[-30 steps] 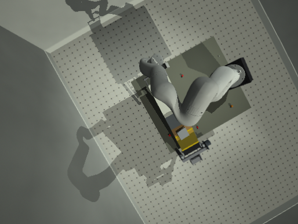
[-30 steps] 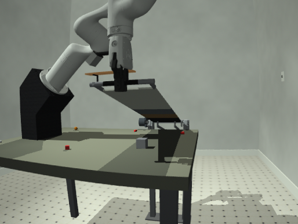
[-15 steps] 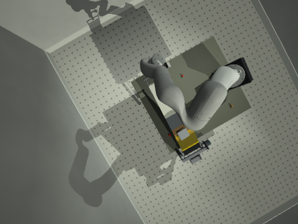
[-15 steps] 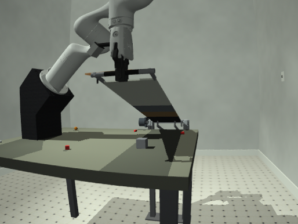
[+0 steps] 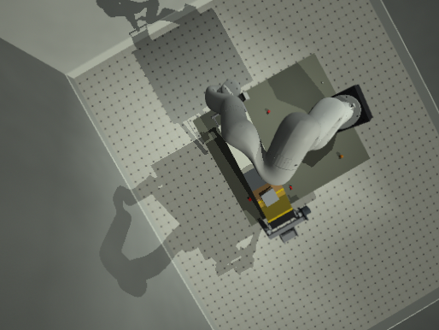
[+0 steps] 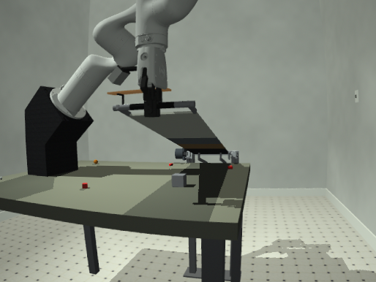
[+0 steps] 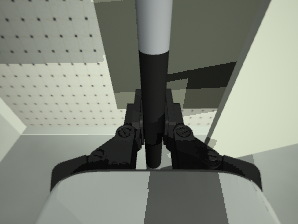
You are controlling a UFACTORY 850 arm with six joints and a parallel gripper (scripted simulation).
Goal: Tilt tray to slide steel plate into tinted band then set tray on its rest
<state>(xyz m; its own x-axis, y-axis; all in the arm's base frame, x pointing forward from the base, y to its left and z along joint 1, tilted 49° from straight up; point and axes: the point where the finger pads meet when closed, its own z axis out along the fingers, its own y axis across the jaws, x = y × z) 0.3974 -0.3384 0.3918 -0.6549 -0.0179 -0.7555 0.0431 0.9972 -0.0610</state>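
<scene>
Gripper [image 6: 152, 109]: pinching the tray's handle bar, fingers pressed against the dark middle stretch of it on both sides.
Handle bar [image 6: 172, 104]: straight between the fingertips, running level out to either side; dark at the grip, pale grey toward the ends.
Tray [image 6: 183, 131]: hanging from the bar, high end at the gripper, bed sloping down and away to a hinged low end well below and to one side.
Rest [image 6: 124, 93]: thin orange shelf just behind the gripper, about level with the fingertips, slightly above the bar; not touching the tray as far as can be told.
Tinted band [image 5: 279, 209]: yellow stretch of the bed, far down the slope from the gripper, near the hinge.
Steel plate [image 5: 270, 197]: grey square lying flat on the bed at the band's upper part, partly under the arm's elbow in the top view; upper edge close to the near line, clearance from it not certain.
Hinge [image 6: 205, 155]: farthest from the gripper, at the desk [image 6: 121, 215] edge, carrying the low end.
Grey block [image 6: 179, 180]: on the desk, below and beyond the gripper, apart from the tray.
Step in hand: most likely the hold at a tilt, plate already slid down to the band.
Next move: probably a small check on the plate's edges against both solid lines, then a slow level-off, bar carried to the rest, no jolt that could restart sliding.
</scene>
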